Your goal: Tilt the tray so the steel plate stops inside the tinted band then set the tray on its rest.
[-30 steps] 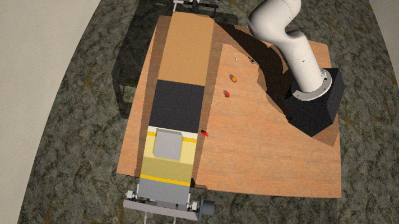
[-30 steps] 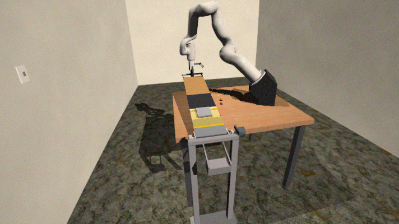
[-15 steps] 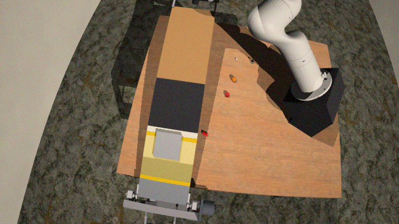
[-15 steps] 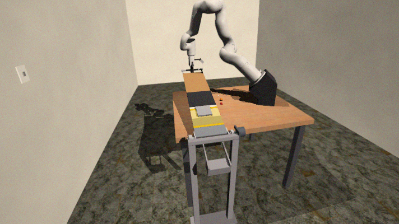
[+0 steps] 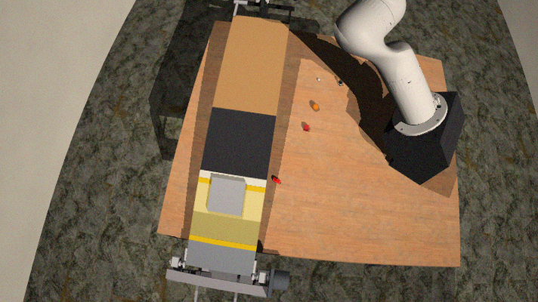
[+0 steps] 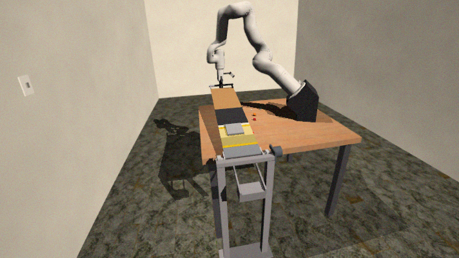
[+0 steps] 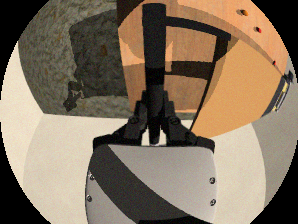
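The long tray (image 5: 242,124) is hinged on a grey stand (image 5: 222,272) at its near end, and its far end is raised above the table. Its bed has a tan part, a dark patch (image 5: 238,143) and a pale tinted band (image 5: 226,214) between two solid yellow lines. The grey steel plate (image 5: 226,195) lies flat on the bed. It lies across the upper yellow line, with most of it inside the band. It also shows in the exterior view (image 6: 234,128). My gripper (image 5: 262,2) is shut on the tray's handle bar (image 7: 154,43) at the far end.
Small bits lie on the wooden table right of the tray: an orange ball (image 5: 315,106), a red cube (image 5: 306,127), a red piece (image 5: 276,180) by the tray's edge. My black base (image 5: 425,135) stands at the table's right. A dark frame (image 5: 301,24) sits below the handle.
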